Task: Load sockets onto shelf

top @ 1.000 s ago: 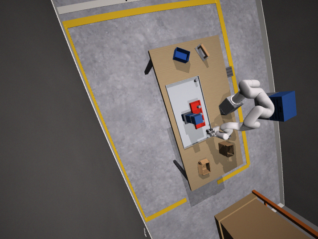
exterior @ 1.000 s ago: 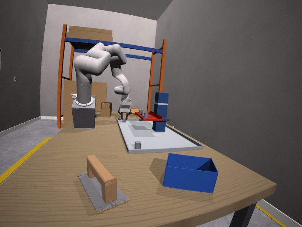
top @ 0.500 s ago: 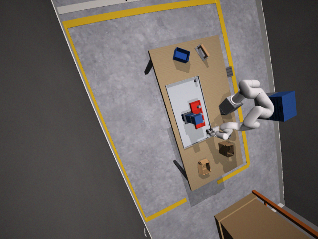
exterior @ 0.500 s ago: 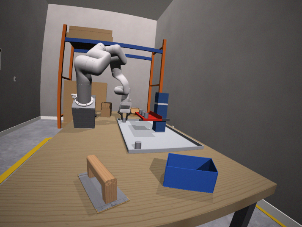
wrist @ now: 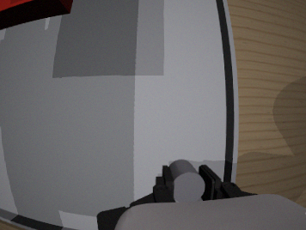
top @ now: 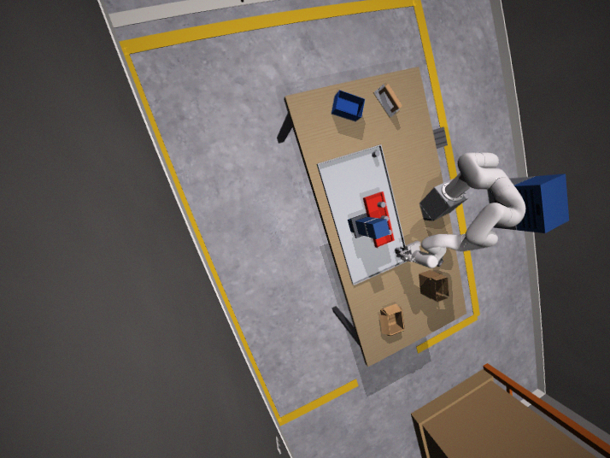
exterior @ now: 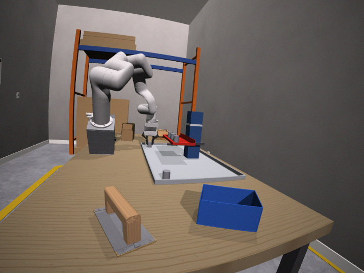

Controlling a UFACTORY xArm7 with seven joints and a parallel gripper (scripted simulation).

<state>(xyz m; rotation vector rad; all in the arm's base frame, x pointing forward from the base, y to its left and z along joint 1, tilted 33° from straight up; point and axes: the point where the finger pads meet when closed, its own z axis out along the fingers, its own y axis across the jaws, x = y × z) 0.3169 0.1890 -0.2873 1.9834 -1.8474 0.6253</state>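
My gripper (wrist: 183, 178) is shut on a grey socket (wrist: 184, 181) and holds it upright just above the grey tray's far corner (exterior: 149, 143). The red shelf (exterior: 179, 139) sits on the blue post (exterior: 193, 133), below the white band (exterior: 194, 125). Three sockets (exterior: 173, 136) stand on the shelf inside its rim. One more socket (exterior: 166, 173) stands on the tray's near corner. In the top view the gripper (top: 403, 254) is at the tray edge, to the right of the shelf (top: 378, 216).
A blue bin (exterior: 229, 207) and a wooden handle on a plate (exterior: 123, 220) stand at the table's near end. Two cardboard boxes (top: 434, 284) (top: 391, 319) stand near the arm's end of the table. The arm's grey base block (exterior: 100, 138) is left of the tray.
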